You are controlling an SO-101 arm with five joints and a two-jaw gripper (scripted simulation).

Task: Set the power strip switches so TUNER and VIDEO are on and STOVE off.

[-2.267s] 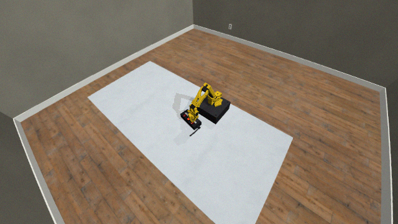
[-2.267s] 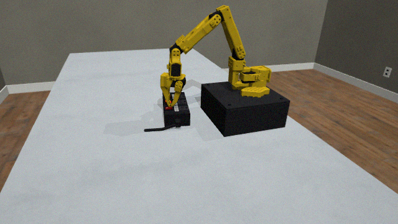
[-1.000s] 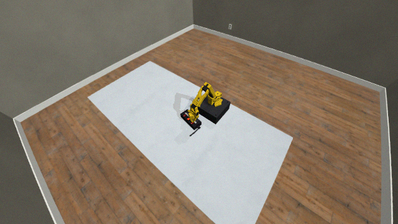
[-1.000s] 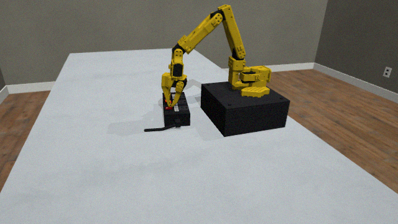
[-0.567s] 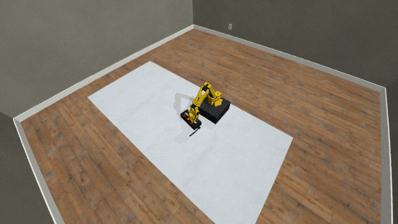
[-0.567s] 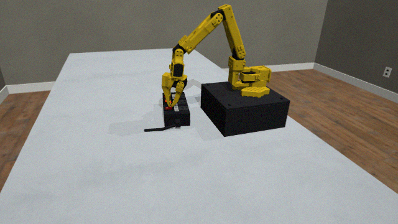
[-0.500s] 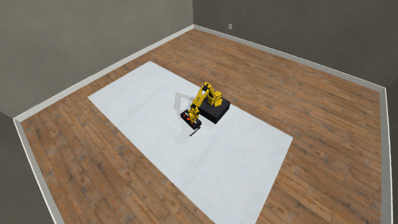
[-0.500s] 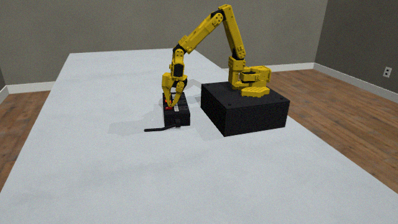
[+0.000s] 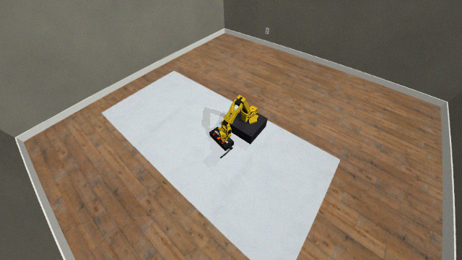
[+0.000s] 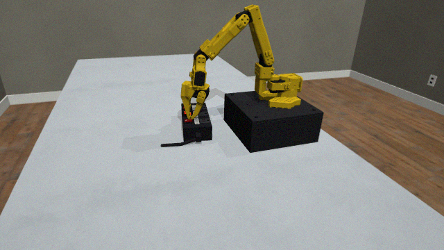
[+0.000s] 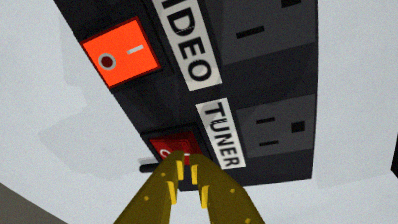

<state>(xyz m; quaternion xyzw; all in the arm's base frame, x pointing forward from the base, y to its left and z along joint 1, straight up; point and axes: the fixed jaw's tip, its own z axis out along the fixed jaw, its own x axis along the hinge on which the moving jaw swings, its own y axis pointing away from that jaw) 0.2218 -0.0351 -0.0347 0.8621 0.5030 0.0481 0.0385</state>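
Observation:
A black power strip (image 9: 220, 140) (image 10: 197, 124) (image 11: 270, 75) lies right way up on the white mat (image 9: 170, 108) (image 10: 104, 167), labels facing up. In the wrist view the VIDEO switch (image 11: 120, 52) glows bright orange-red. The TUNER switch (image 11: 175, 145) beside its label is darker red. My gripper (image 11: 185, 167) (image 10: 191, 117) (image 9: 224, 137) is shut, empty, and its fingertips press down on the near end of the TUNER switch. The STOVE switch is out of the wrist view.
The arm's black base block (image 9: 250, 129) (image 10: 274, 119) stands just right of the strip. The strip's black cord (image 10: 175, 144) (image 9: 224, 154) trails onto the mat toward the front. Wood floor (image 9: 361, 126) surrounds the mat.

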